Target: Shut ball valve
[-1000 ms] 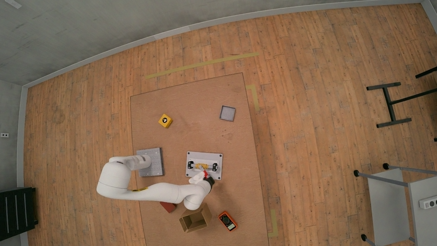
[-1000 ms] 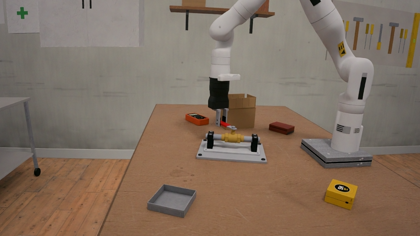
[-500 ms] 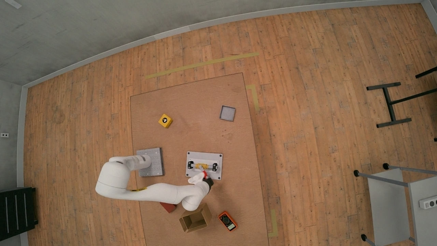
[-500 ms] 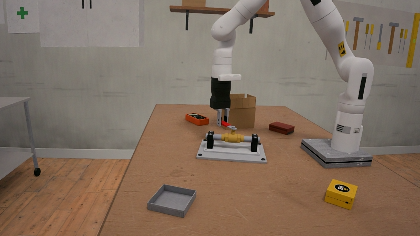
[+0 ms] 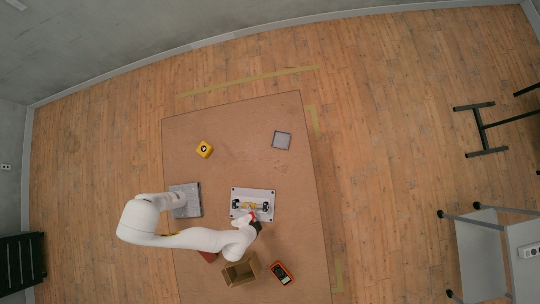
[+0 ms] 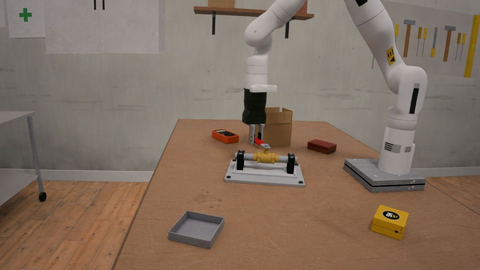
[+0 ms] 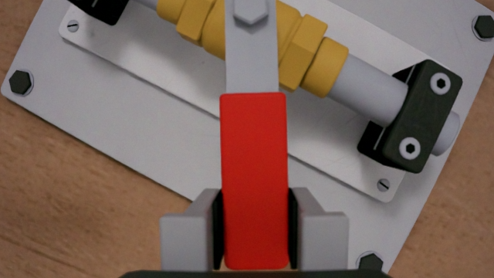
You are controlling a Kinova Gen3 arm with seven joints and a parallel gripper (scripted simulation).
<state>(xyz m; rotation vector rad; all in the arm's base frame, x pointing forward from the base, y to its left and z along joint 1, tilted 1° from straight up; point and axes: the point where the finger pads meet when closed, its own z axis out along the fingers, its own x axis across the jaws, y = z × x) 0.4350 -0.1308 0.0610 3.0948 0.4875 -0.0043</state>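
The ball valve (image 6: pixel 265 157) has a yellow brass body on a grey pipe held by two black clamps on a white base plate (image 6: pixel 264 172) in the middle of the table. Its lever has a grey arm and a red grip (image 7: pixel 254 177). My gripper (image 7: pixel 255 216) is shut on the red grip, one finger on each side. In the wrist view the lever stands at a steep angle to the pipe, not quite square to it. The gripper (image 6: pixel 255 138) comes straight down behind the valve, and it also shows from above (image 5: pixel 252 218).
An open cardboard box (image 6: pixel 277 130), an orange multimeter (image 6: pixel 225 135) and a dark red block (image 6: pixel 321 146) lie behind the valve. A grey tray (image 6: pixel 196 228) and a yellow box (image 6: pixel 389 221) lie at the near side. The arm's base (image 6: pixel 384 174) stands to the right.
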